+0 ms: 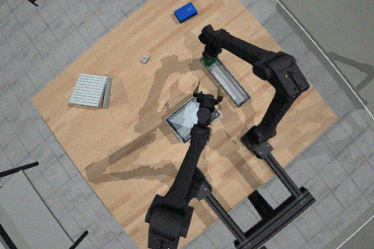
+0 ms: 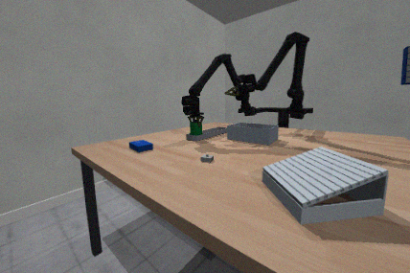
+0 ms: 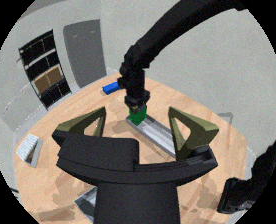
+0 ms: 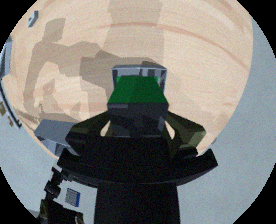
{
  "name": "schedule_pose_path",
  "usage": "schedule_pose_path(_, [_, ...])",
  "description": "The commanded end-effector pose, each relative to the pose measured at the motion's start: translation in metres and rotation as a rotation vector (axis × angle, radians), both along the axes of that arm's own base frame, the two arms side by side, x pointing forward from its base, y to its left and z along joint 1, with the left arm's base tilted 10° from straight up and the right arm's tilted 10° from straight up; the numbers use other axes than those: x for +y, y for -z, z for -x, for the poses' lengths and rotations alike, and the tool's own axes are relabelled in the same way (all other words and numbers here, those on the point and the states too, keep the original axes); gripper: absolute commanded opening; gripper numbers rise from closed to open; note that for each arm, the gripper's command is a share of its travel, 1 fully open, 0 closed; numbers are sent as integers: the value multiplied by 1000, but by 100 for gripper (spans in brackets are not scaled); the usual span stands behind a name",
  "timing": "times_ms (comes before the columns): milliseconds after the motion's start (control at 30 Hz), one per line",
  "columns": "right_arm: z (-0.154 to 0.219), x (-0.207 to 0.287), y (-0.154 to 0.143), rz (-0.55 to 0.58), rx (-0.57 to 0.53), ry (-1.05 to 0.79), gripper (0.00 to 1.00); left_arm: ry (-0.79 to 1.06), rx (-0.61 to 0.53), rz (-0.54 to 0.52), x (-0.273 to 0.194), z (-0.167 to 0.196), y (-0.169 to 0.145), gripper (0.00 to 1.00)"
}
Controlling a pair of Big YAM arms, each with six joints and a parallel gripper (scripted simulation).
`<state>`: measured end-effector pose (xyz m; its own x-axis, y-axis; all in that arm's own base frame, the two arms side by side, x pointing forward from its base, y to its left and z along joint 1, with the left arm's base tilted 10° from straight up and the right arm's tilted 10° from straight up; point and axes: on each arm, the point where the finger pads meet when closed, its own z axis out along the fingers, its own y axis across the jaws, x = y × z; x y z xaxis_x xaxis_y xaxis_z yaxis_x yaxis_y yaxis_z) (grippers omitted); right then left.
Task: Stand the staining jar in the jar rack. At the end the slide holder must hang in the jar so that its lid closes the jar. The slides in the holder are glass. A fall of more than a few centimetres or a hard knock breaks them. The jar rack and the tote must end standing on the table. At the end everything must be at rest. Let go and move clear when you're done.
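Observation:
The green staining jar point(image 1: 211, 62) point(image 2: 196, 128) point(image 3: 137, 117) point(image 4: 138, 90) is upright at the far end of the long grey jar rack point(image 1: 232, 86) point(image 2: 213, 133) point(image 3: 160, 134). Whether it rests on the rack's floor cannot be told. My right gripper point(image 2: 196, 120) point(image 4: 137, 109) points down and is shut on the jar near its dark top. My left gripper point(image 1: 209, 85) is open and empty, raised above the tote's edge. The grey tote point(image 2: 252, 133) point(image 4: 56, 131) stands beside the rack. The slide holder cannot be made out clearly.
A blue box point(image 1: 186, 12) point(image 2: 141, 146) point(image 3: 111, 88) lies beyond the rack. A small grey piece point(image 1: 144, 58) point(image 2: 207, 158) lies farther along the table. A white slatted, sloping rack point(image 1: 88, 90) point(image 2: 326, 175) point(image 3: 29, 146) stands at the table's other side.

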<state>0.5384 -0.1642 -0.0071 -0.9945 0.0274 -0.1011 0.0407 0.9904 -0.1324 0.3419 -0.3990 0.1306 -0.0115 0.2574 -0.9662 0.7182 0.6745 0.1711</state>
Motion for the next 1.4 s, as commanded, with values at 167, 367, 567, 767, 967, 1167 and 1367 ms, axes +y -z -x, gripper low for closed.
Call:
schedule_pose_path(167, [-22,1,-36,26,-92,4,57,1,-21,20,-5,-6,-10,100])
schedule_pose_path(367, [-25,-6,-16,6,-15,-5,57,1,-21,20,-5,-6,-10,100])
schedule_pose_path(567, [-20,-10,-1,7,-16,-3,57,1,-21,20,-5,-6,-10,100])
schedule_pose_path(767, [-22,-15,8,14,-38,0,57,1,-21,20,-5,-6,-10,100])
schedule_pose_path(967, [-25,-9,27,15,-46,-15,57,1,-21,20,-5,-6,-10,100])
schedule_pose_path(1167, [-24,-12,34,11,-42,-11,57,1,-21,20,-5,-6,-10,100])
schedule_pose_path(1367, [-29,-19,30,13,-50,-4,57,1,-21,20,-5,-6,-10,100])
